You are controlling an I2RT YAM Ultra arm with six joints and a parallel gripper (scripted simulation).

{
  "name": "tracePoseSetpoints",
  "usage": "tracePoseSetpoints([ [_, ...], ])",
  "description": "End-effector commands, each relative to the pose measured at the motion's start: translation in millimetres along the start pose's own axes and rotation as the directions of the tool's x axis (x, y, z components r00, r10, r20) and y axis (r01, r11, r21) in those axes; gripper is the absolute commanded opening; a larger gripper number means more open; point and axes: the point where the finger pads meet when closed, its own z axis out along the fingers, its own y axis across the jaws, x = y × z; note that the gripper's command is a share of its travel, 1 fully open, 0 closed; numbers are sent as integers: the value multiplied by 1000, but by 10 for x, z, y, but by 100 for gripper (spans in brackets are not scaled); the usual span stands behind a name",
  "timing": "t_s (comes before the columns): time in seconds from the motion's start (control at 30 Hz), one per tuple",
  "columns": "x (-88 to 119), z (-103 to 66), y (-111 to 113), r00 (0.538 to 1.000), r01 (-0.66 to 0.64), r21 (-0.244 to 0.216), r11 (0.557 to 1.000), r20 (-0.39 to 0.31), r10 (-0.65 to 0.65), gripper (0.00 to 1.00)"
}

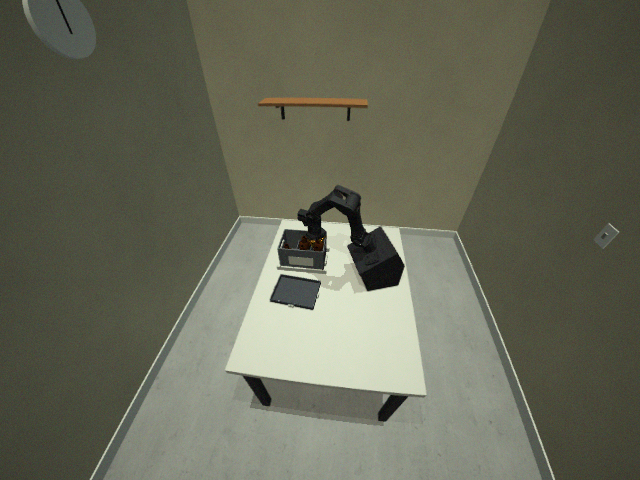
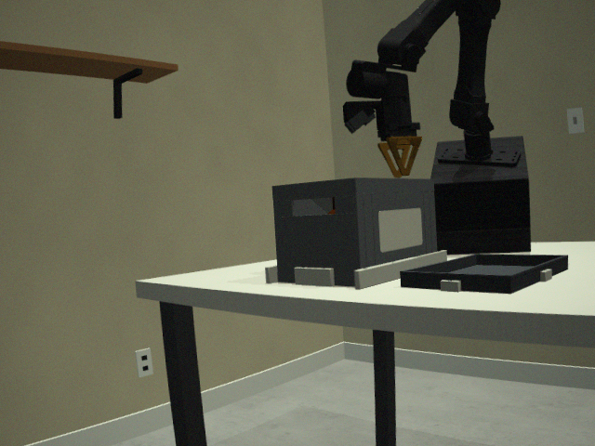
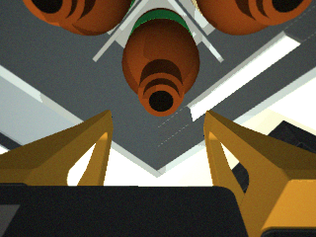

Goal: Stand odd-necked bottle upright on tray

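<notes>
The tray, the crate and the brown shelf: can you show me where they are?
tray (image 1: 295,292): top view, its flat inside
crate (image 2: 314,244): exterior view, its side wall
brown shelf (image 1: 313,102): top view, its board

The crate (image 1: 302,259) (image 2: 317,240) and tray (image 1: 295,292) (image 2: 456,279) stand near each other on the table (image 1: 336,341) (image 2: 231,288); bottles (image 1: 303,242) (image 3: 161,59) stand in the crate.
</notes>
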Motion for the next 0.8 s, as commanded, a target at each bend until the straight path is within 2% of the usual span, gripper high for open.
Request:
tracePoseSetpoints([
  [0.0,16,77,-90,1000,-15,20,1000,-7,15,61],
  [0.13,6,73,-110,1000,-12,21,1000,-5,12,61],
  [0.27,-81,-6,-41,1000,1,5,1000,28,-1,61],
  [0.77,-78,-7,-42,1000,-2,5,1000,27,2,61],
])
